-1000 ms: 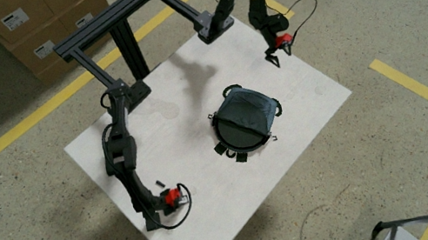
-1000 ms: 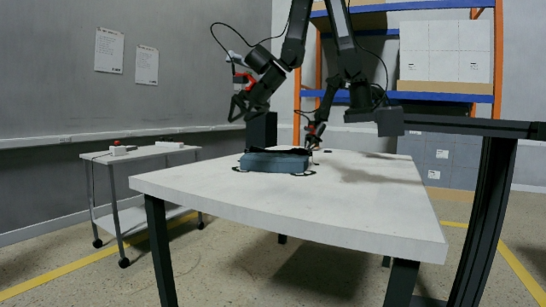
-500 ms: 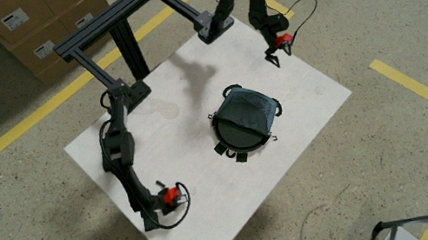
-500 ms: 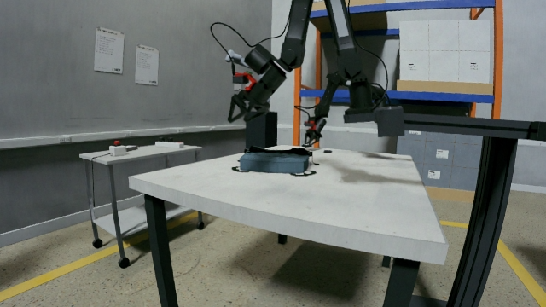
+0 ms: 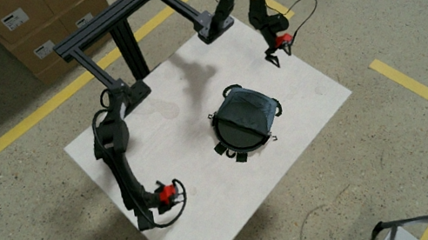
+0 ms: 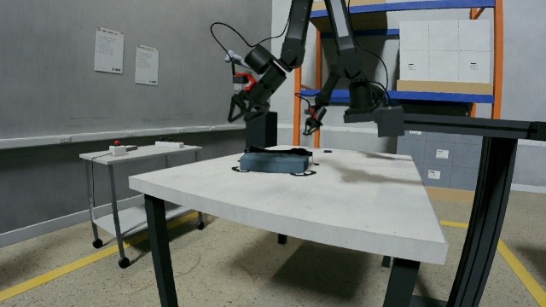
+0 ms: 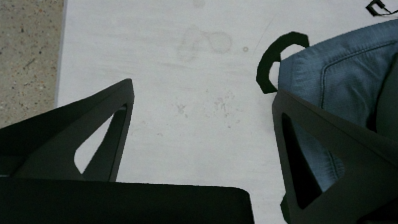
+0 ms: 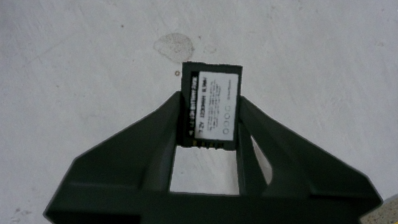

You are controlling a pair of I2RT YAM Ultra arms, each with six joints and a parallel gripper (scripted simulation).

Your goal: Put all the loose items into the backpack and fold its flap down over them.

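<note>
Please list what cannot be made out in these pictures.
- Part of the backpack's inside: top view, under the flap.
- The battery's small print: right wrist view, too small and blurred.
- The battery's underside: right wrist view, turned away.
- The backpack's far part: left wrist view, cut off by the right edge.

Open air directly above the low backpack [image 5: 248, 107] [image 6: 274, 163] [image 7: 345, 65]
</note>
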